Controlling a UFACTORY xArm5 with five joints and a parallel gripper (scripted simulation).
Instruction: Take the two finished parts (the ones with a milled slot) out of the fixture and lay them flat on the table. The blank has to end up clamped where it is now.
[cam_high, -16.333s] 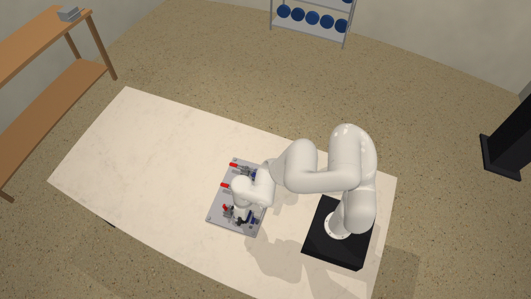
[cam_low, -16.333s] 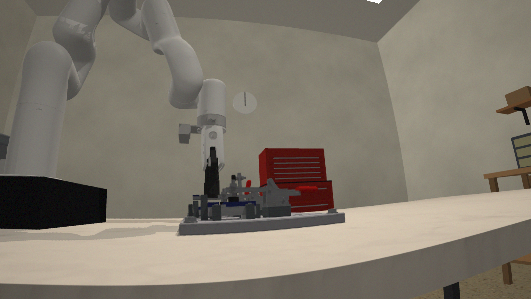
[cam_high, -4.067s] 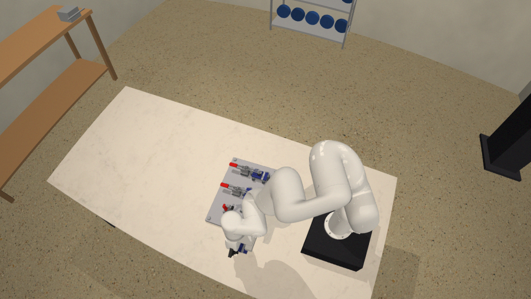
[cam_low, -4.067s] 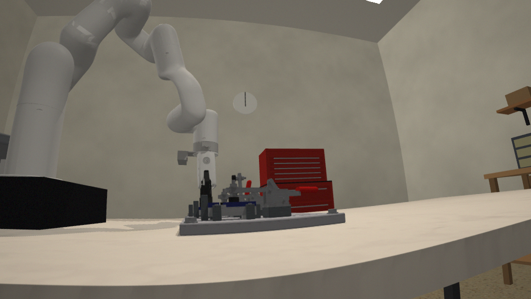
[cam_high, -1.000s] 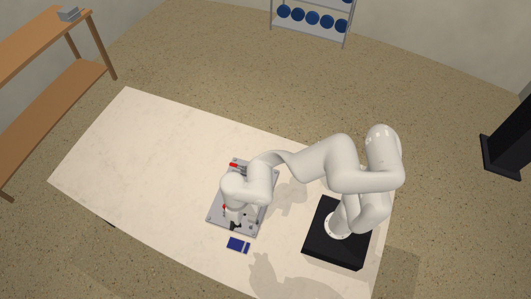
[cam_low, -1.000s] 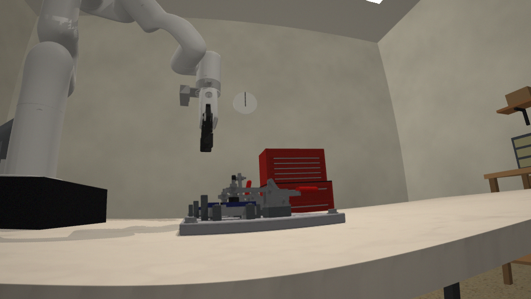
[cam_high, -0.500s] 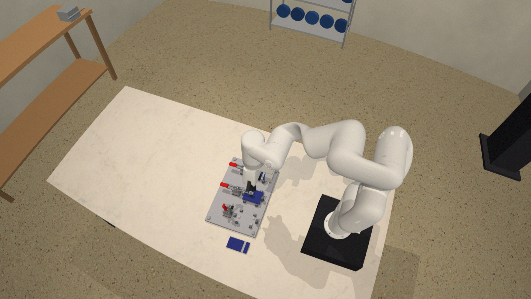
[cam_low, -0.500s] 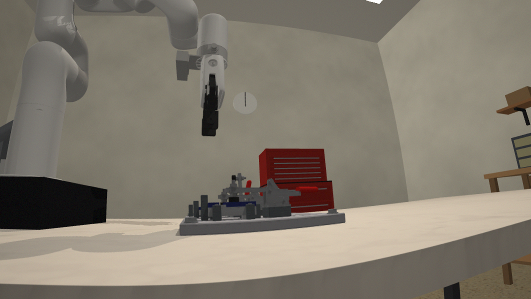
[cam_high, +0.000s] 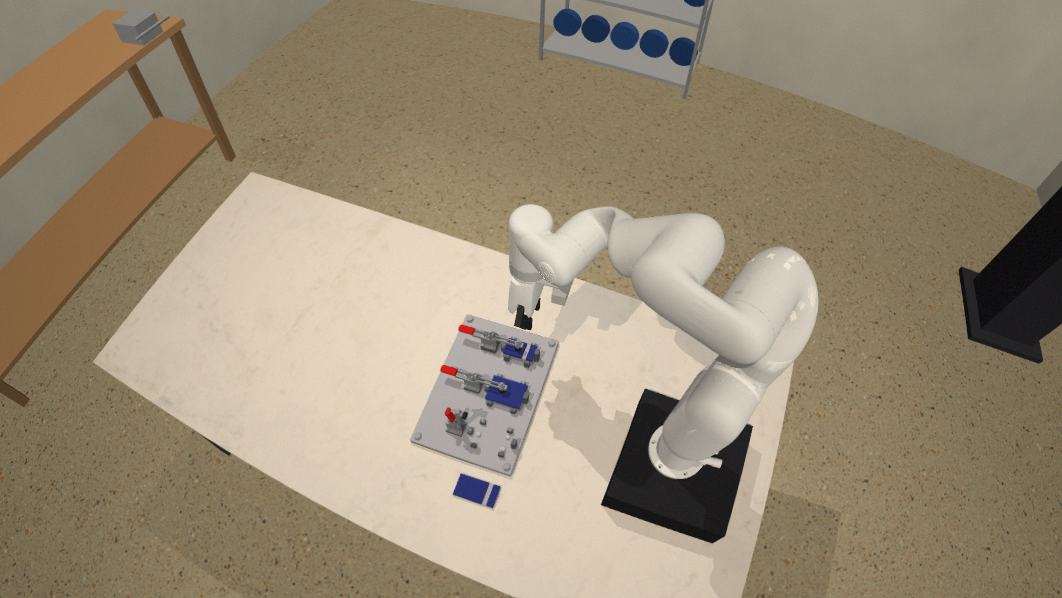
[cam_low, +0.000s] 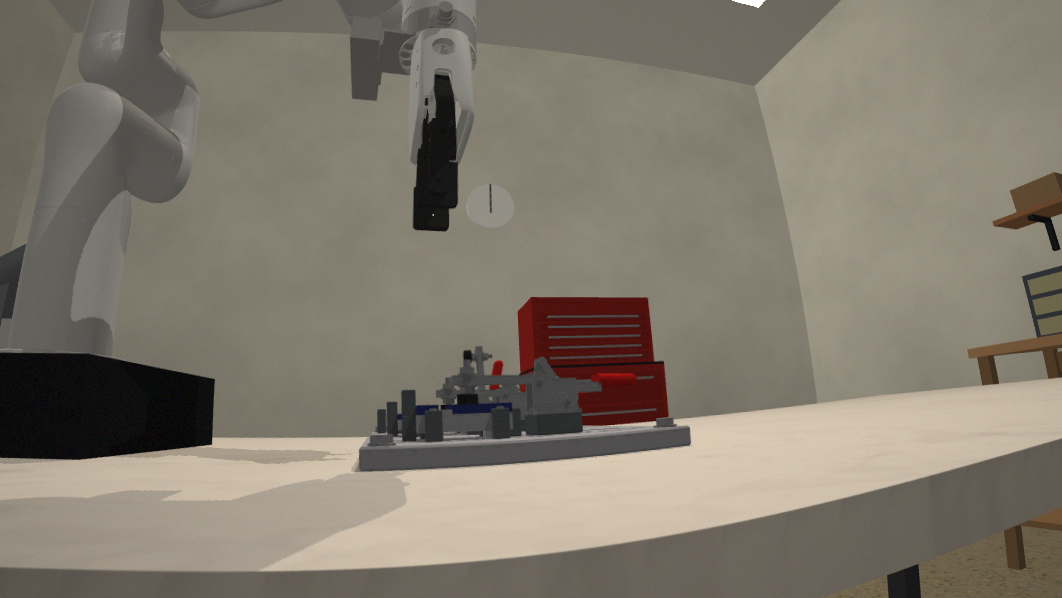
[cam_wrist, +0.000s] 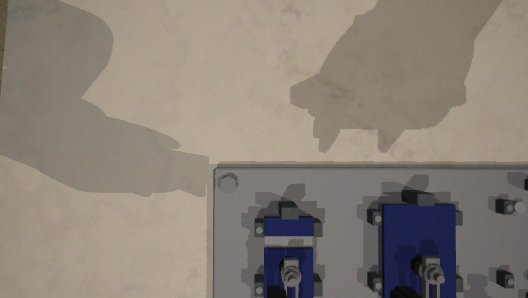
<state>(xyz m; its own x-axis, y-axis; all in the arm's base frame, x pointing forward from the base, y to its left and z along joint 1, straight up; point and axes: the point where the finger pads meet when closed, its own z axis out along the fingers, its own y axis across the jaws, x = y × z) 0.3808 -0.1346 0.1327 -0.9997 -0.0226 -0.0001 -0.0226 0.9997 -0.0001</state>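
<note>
One slotted part (cam_high: 476, 490) lies flat on the desk (cam_high: 282, 297). My claw (cam_high: 523, 320) hangs half-open and empty beyond the fixture (cam_high: 438, 423). I judge that I must next release the far clamp's red lever (cam_high: 466, 329)

A two-tier brown wooden shelf unit (cam_high: 194, 81) stands at the room's edge with a small grey metal block (cam_high: 136, 28) on its top board. A grey metal rack (cam_high: 692, 70) carries round blue discs (cam_high: 625, 34). A red ribbed tool chest (cam_low: 587, 326) stands by the back wall, below a pale round wall clock (cam_low: 489, 205).
</note>
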